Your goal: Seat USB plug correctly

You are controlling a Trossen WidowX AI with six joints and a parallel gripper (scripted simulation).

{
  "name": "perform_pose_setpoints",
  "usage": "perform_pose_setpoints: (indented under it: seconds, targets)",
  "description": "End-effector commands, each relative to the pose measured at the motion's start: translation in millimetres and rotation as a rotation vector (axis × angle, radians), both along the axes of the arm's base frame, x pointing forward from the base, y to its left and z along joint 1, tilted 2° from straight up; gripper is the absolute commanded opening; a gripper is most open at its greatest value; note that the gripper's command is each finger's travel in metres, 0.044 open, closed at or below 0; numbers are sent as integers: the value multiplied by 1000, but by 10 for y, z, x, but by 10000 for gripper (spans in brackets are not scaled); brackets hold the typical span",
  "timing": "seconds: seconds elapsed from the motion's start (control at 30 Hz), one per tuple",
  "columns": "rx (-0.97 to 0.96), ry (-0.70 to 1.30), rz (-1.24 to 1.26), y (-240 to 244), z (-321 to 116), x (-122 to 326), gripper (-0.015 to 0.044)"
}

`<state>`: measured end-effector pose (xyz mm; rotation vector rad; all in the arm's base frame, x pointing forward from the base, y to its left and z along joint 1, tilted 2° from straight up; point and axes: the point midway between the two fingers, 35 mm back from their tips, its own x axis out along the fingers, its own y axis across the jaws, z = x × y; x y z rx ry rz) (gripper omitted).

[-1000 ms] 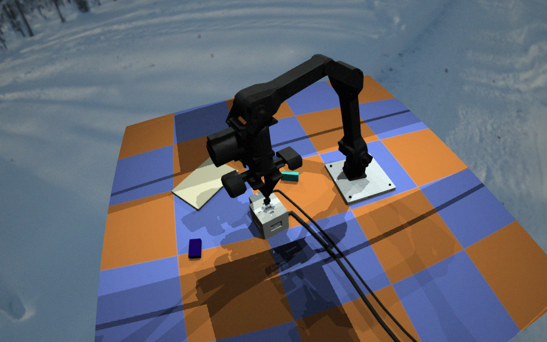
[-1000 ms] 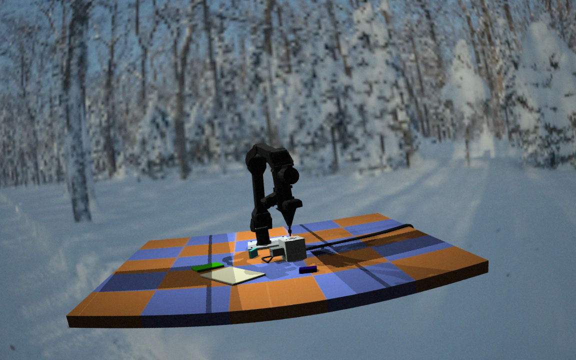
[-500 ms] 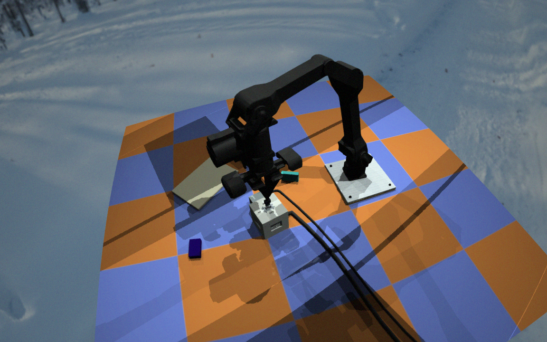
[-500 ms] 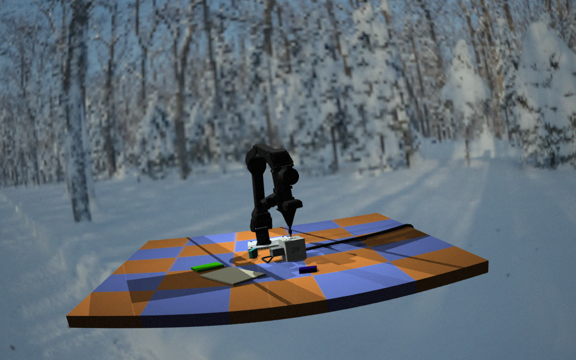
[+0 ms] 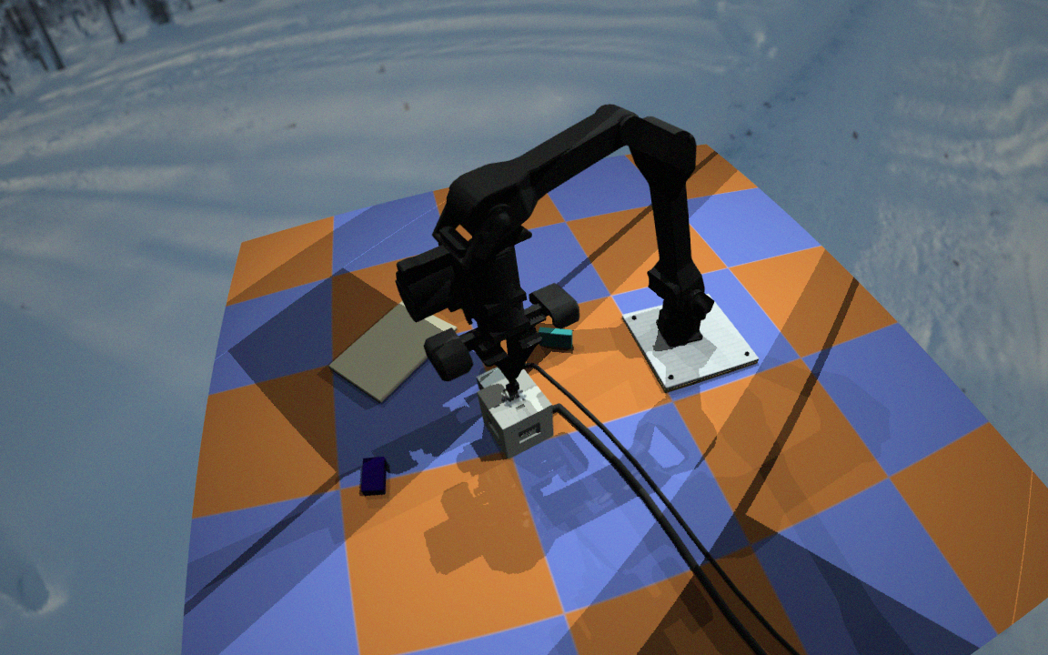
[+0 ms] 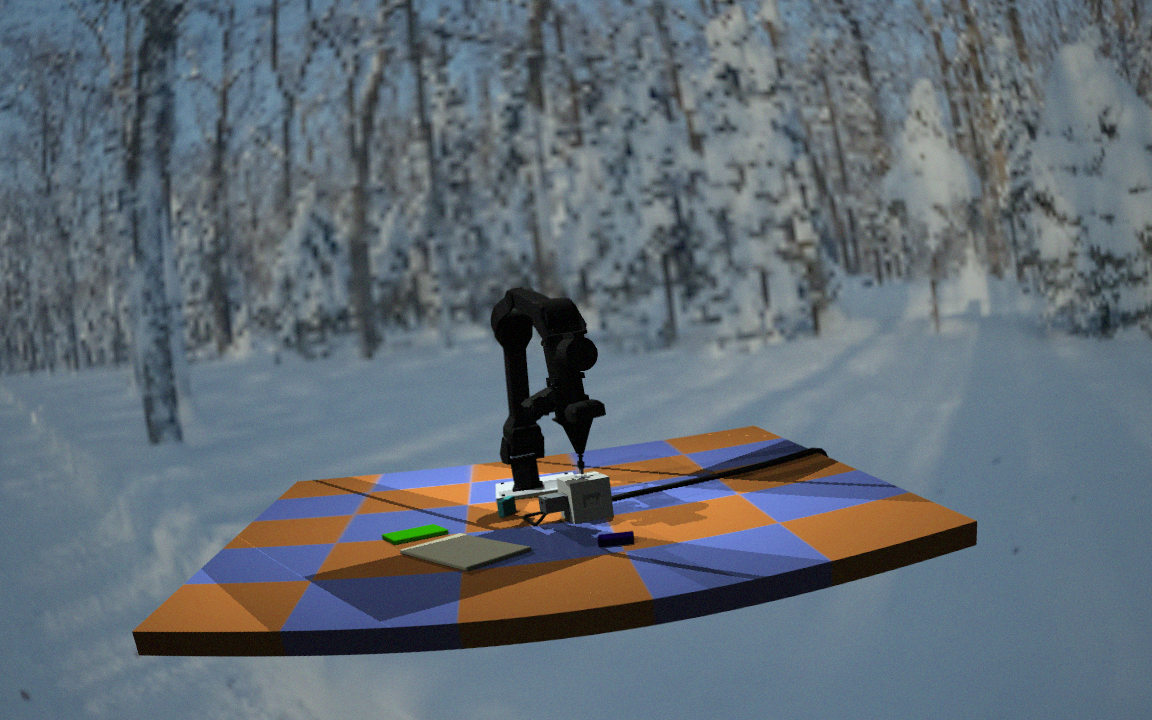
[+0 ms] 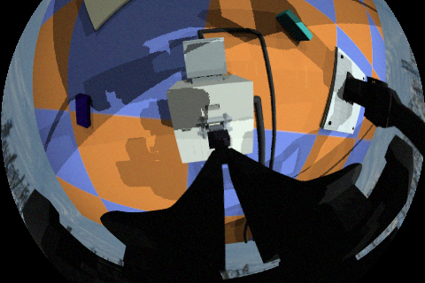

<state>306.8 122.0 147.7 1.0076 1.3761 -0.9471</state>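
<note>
The pale power cube (image 5: 523, 437) (image 6: 591, 503) (image 7: 236, 97) stands upright on the checkered table. My gripper (image 5: 514, 381) (image 6: 580, 454) (image 7: 222, 155) points down over its top and is shut on the small dark USB plug (image 7: 219, 139). The plug is at the metal-edged socket (image 7: 215, 125) on the cube's top. Silvery metal shows around the socket just beyond the plug in the wrist view. The fingertips and plug body hide part of the socket, so plug depth and which way round it sits cannot be told.
A pale block (image 7: 204, 57) with a thin cord sticks out of the cube's side. A thick black cable (image 5: 633, 472) (image 6: 714, 476) runs off the cube. Around are a beige board (image 5: 385, 354) (image 6: 464, 553), teal block (image 5: 556, 337) (image 7: 294, 25), dark purple block (image 5: 374, 475) (image 7: 83, 110) and green block (image 6: 414, 534).
</note>
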Motion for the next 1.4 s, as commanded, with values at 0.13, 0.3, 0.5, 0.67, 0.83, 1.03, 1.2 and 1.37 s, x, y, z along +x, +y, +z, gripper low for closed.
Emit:
perform_pose_setpoints:
  seconds: [0.13,0.3,0.5,0.67,0.83,1.03,1.2,1.37]
  targets:
    - [7,-1,4,9,-9,0,0]
    - [7,-1,4,9,-15,0,0]
    - [7,-1,4,8,-22,1,0]
    - [7,-1,4,8,-28,1,0]
    - [7,-1,4,8,-34,1,0]
    - [7,-1,4,8,-41,1,0]
    - [7,-1,4,8,-47,1,0]
    - [7,-1,4,8,-53,1,0]
